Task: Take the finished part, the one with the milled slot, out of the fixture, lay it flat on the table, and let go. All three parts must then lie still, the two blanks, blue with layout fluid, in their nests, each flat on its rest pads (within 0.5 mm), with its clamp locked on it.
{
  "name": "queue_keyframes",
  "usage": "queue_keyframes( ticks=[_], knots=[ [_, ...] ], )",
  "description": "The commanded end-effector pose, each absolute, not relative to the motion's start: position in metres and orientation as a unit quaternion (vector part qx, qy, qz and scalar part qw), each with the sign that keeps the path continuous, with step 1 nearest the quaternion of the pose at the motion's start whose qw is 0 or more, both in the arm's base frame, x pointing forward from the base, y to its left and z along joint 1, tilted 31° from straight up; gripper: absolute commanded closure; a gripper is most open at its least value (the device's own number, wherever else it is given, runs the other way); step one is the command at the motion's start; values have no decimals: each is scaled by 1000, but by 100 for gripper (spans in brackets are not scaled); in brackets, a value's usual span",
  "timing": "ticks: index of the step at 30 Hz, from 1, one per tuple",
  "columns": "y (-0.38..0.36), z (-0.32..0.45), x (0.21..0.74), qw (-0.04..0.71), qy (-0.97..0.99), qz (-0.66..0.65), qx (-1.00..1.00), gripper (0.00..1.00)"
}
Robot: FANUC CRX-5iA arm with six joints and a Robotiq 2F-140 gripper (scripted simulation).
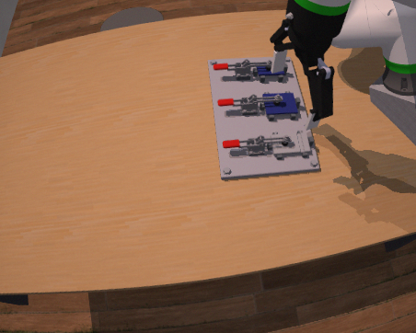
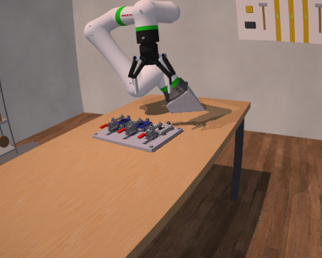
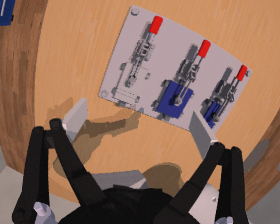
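1. Grey metal, the finished part [image 1: 292, 147] [image 2: 166, 129] [image 3: 125, 90] with its milled slot sits in the end nest of the fixture plate [image 1: 271, 169] [image 2: 112, 139] [image 3: 122, 42], not directly on the tabletop [image 1: 101, 161] [image 2: 96, 185] [image 3: 71, 50].
2. The claw [image 1: 294, 92] [image 2: 152, 87] [image 3: 139, 113] is spread fully open, with nothing between its pale fingers.
3. It hangs above the work, well clear of the finished part. In the wrist view, that part lies beyond the fingertips, towards the picture's left-hand finger; the opposite finger overlaps the plate's edge near the blue blanks.
4. The middle blank [image 1: 285, 105] [image 2: 143, 124] [image 3: 172, 99] sits in the centre nest, under its clamp arm.
5. The far blank [image 1: 264, 72] [image 2: 124, 122] [image 3: 209, 115] occupies the other end nest, partly hidden by a finger in the top view.
6. Three red handles [image 1: 231, 143] [image 2: 142, 135] [image 3: 155, 25] lie low, pointing away from the parts. The clamp arm at the finished part reaches over it; whether any clamp is locked, I cannot tell.
7. The arm's wedge-shaped base [image 1: 400, 110] [image 2: 185, 101] stands on the tabletop, apart from the plate.
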State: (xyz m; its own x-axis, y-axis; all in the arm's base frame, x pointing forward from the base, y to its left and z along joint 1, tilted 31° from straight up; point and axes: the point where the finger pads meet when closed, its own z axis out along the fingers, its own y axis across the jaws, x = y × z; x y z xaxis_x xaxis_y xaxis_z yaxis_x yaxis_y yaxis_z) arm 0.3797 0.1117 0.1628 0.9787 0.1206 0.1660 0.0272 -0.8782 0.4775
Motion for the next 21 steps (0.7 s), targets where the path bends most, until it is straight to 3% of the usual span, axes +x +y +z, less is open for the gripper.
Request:
queue_keyframes(
  ticks=[1, 21],
  knots=[
    [113, 163, 379, 245, 33, 99, 964, 0],
    [135, 163, 366, 232, -82, 128, 961, 0]
  ],
)
